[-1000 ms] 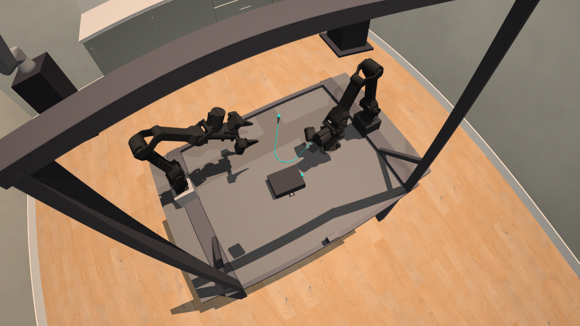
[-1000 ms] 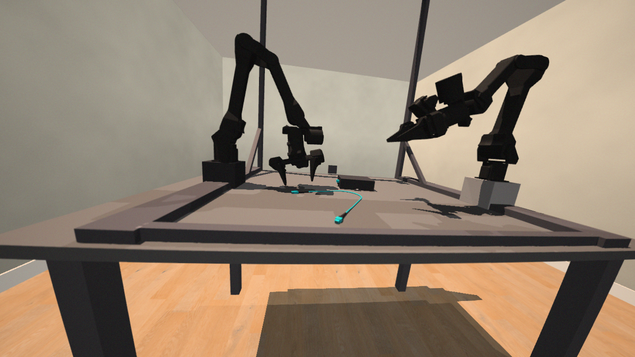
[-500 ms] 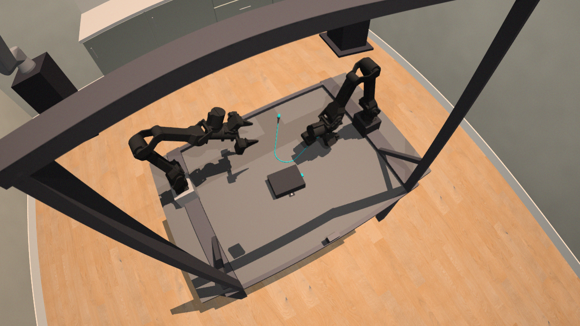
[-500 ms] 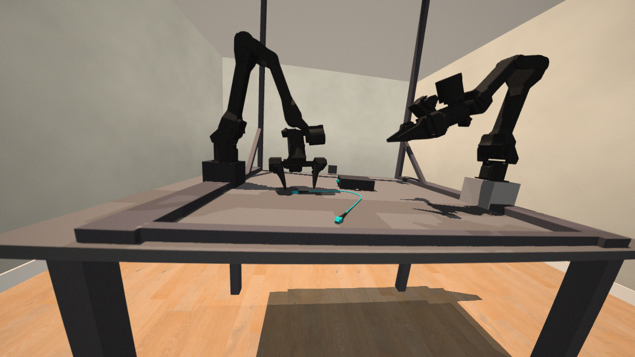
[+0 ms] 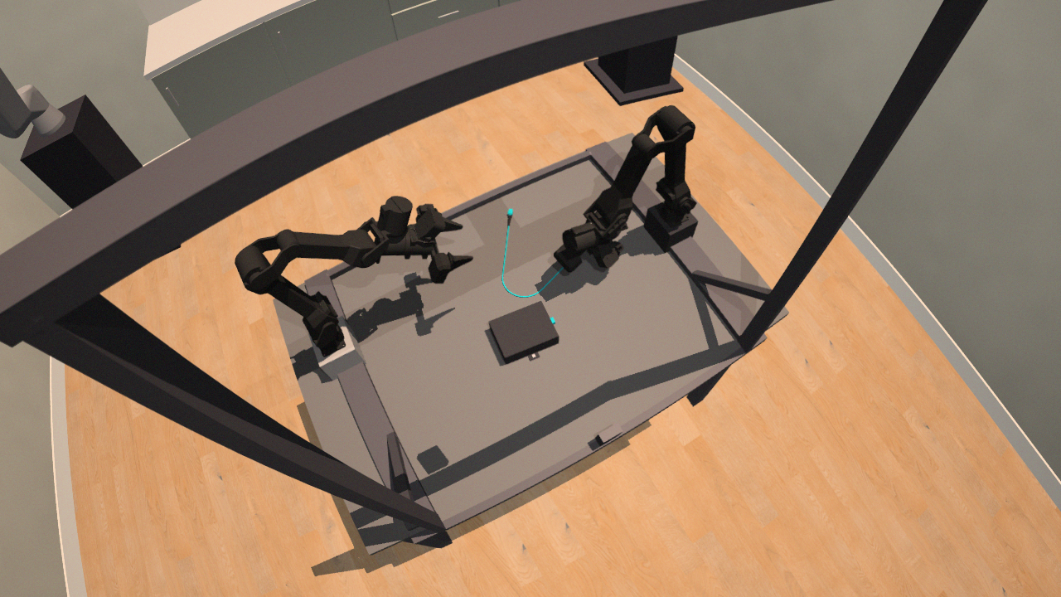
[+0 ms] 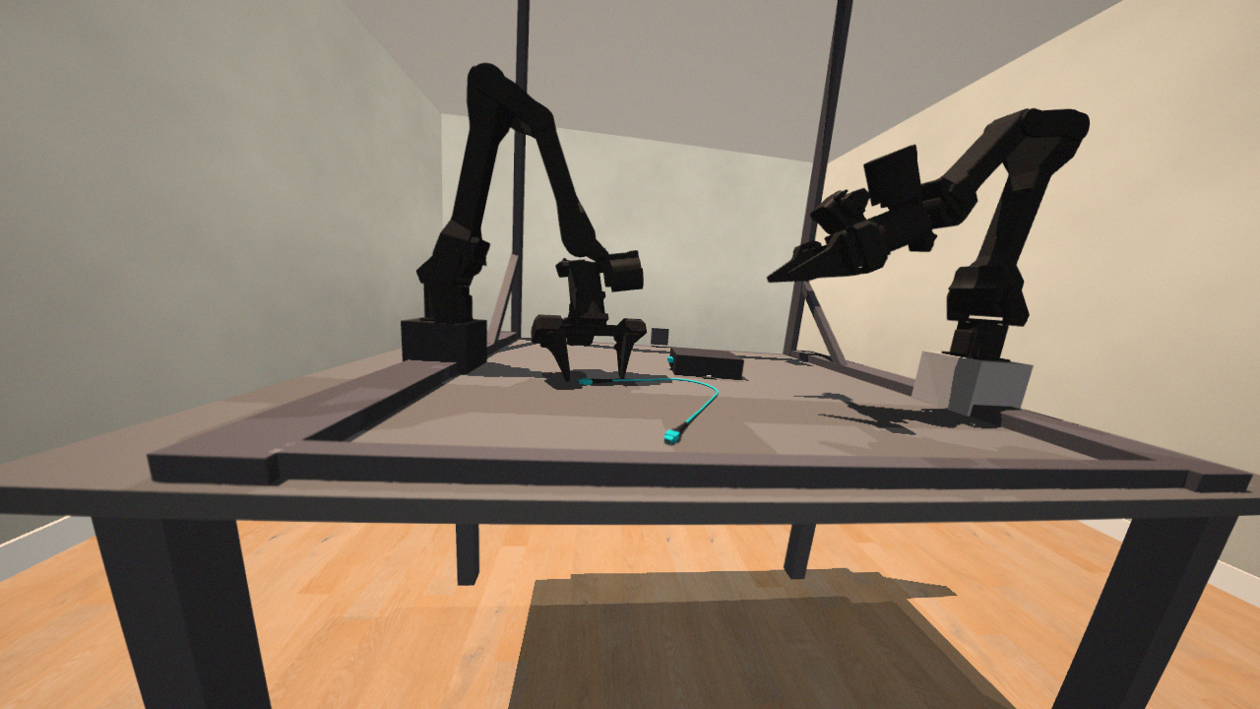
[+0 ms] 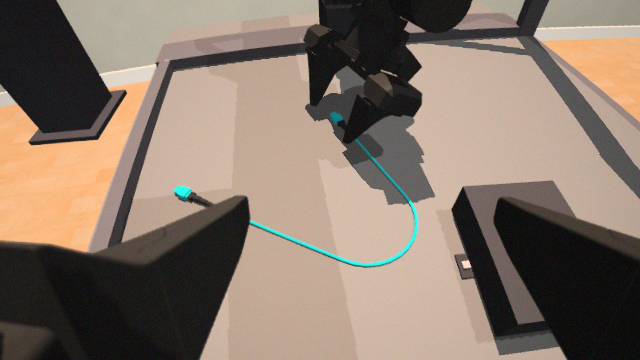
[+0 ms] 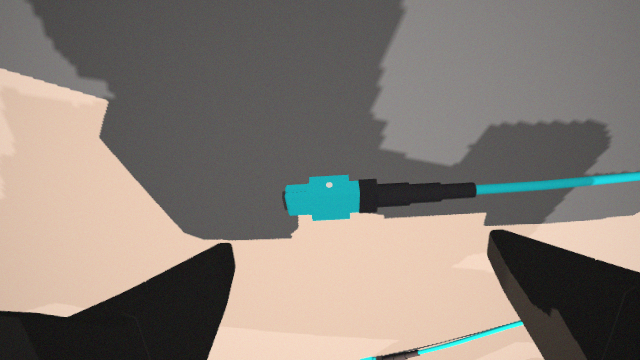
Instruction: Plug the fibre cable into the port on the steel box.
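1. At the right gripper (image 5: pixel 586 261) (image 6: pixel 596 378) (image 7: pixel 328 122) (image 8: pixel 361 250): spread fully open, holding nothing. Points straight down, with fingertips low over the grey tabletop (image 5: pixel 593 356) (image 6: pixel 484 422) (image 7: pixel 280 310) (image 8: pixel 275 300); cannot tell whether touching it.
2. Just beside those fingertips, see the cyan plug with a black tapered boot (image 6: pixel 586 381) (image 7: pixel 336 118) (image 8: pixel 327 197). Lies flat, ungripped, lengthwise from one finger's side toward the other's; hidden from the top view.
3. From that boot, follow the thin cyan fibre cable (image 5: pixel 503 267) (image 6: pixel 718 392) (image 7: pixel 370 264) (image 8: pixel 550 185). Bends in a U across the tabletop, near the box.
4. At the cable's other end, find the second cyan plug (image 5: pixel 509 215) (image 6: pixel 671 436) (image 7: pixel 183 192) (image 8: pixel 377 358). Lies loose, well apart from both grippers.
5. Past the bend, note the dark rectangular steel box (image 5: pixel 523 328) (image 6: pixel 707 362) (image 7: pixel 517 197). Sits flat, with a small cyan fitting (image 5: pixel 552 320) (image 6: pixel 669 359) on one side and a small pale-centred tab (image 7: pixel 466 265) on the side facing the cable. Cannot tell which is the port.
6. Across the table, at the left gripper (image 5: pixel 466 242) (image 6: pixel 769 280) (image 7: pixel 372 208): fully open too, gripping nothing. Hangs raised above the tabletop, well apart from the right.
7. Around it all, see the dark metal frame (image 5: pixel 868 163) (image 6: pixel 832 88), crossing in front of part of the top view.

Right pincer (image 5: pixel 589 261) (image 6: pixel 595 379) (image 7: pixel 330 124) (image 8: pixel 361 242) lower, by the plug (image 6: pixel 586 381) (image 7: pixel 336 118) (image 8: pixel 324 197).
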Action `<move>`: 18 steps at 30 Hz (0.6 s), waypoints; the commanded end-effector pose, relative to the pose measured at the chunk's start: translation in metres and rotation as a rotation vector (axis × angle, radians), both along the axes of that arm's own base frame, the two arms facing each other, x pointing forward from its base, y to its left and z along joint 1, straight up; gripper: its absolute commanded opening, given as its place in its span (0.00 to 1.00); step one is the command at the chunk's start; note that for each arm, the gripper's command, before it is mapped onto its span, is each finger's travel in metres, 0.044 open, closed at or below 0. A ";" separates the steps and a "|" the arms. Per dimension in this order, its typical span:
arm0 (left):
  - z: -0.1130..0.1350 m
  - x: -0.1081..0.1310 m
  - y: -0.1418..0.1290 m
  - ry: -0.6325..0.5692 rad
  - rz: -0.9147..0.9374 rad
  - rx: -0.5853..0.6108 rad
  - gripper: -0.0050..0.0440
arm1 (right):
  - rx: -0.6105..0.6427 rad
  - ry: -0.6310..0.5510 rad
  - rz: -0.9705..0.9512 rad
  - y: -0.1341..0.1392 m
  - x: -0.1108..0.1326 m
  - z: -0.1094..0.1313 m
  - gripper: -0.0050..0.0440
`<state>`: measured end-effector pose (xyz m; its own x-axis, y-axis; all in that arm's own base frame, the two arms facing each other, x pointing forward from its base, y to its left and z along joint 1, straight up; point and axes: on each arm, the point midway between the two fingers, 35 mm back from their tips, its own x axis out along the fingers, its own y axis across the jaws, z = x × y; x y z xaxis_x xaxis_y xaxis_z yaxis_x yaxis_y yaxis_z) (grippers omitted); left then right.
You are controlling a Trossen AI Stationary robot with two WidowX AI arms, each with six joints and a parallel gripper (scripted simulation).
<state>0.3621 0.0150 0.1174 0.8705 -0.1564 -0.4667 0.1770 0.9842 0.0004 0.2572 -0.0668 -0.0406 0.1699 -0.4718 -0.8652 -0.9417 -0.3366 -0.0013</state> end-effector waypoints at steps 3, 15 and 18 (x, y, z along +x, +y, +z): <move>0.007 0.001 0.000 -0.019 -0.001 0.004 1.00 | 0.001 -0.014 0.001 0.000 0.003 0.003 1.00; 0.007 0.001 0.000 -0.019 -0.001 0.004 1.00 | 0.090 -0.272 -0.277 -0.007 0.041 0.027 0.51; 0.007 0.001 0.000 -0.019 -0.001 0.004 1.00 | 0.134 -0.341 -0.413 -0.007 0.044 0.028 0.40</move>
<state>0.3621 0.0150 0.1174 0.8705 -0.1564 -0.4667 0.1770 0.9842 0.0004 0.2875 -0.0731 -0.0225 0.2460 -0.4505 -0.8582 -0.9681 -0.0703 -0.2406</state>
